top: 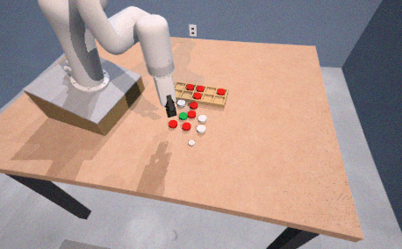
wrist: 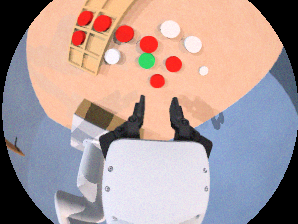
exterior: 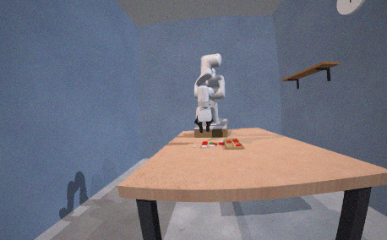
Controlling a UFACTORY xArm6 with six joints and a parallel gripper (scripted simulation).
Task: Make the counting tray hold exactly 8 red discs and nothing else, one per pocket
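Observation:
The wooden counting tray (top: 201, 93) lies mid-table with several red discs in its pockets, one per pocket, such as this one (top: 197, 96). The other pockets are empty. It also shows in the wrist view (wrist: 107, 19). In front of the tray, several red discs lie loose on the table, among them the nearest one (top: 173, 124) (wrist: 157, 80). A green disc (top: 183, 116) (wrist: 145, 60) sits among them. My gripper (top: 170, 111) (wrist: 157, 111) hovers above the table just left of the loose discs, fingers half open with nothing between them.
Three white discs (top: 181, 103) (top: 202, 118) (top: 201, 129) and a smaller white disc (top: 191, 142) lie among the loose discs. The arm's grey base block (top: 85, 94) stands at the left. A wall shelf (exterior: 312, 69) hangs far off.

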